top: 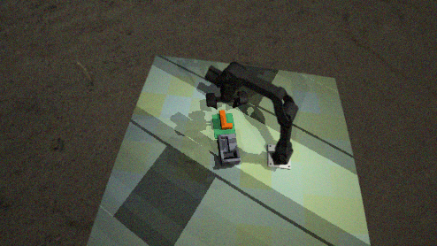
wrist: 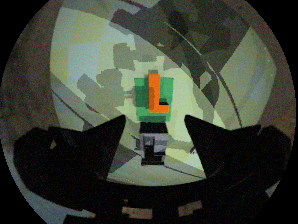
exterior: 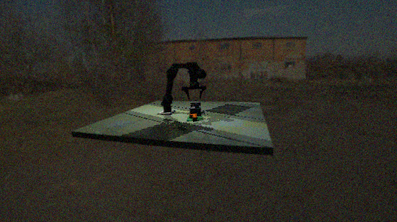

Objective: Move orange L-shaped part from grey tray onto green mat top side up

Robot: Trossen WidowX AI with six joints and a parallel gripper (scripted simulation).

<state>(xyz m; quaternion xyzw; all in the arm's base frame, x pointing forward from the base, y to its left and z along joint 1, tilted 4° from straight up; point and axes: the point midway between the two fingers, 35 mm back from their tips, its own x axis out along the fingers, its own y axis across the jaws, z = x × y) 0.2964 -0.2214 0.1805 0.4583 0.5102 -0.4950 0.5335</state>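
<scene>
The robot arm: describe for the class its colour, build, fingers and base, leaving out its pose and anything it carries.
The arm is matt black throughout, built of chunky rounded links with bulkier joint housings. Its parallel-jaw gripper ends in two dark, blocky fingers that taper to points in the wrist view. It stands on a small, light grey square base plate. No cables or markings are discernible.

The black arm (top: 283, 112) rises from its base plate (top: 270, 164), bends at the elbow and reaches forward, its wrist pointing down, with the end effector (top: 226, 99) raised, its fingers spread wide and holding nothing.
</scene>
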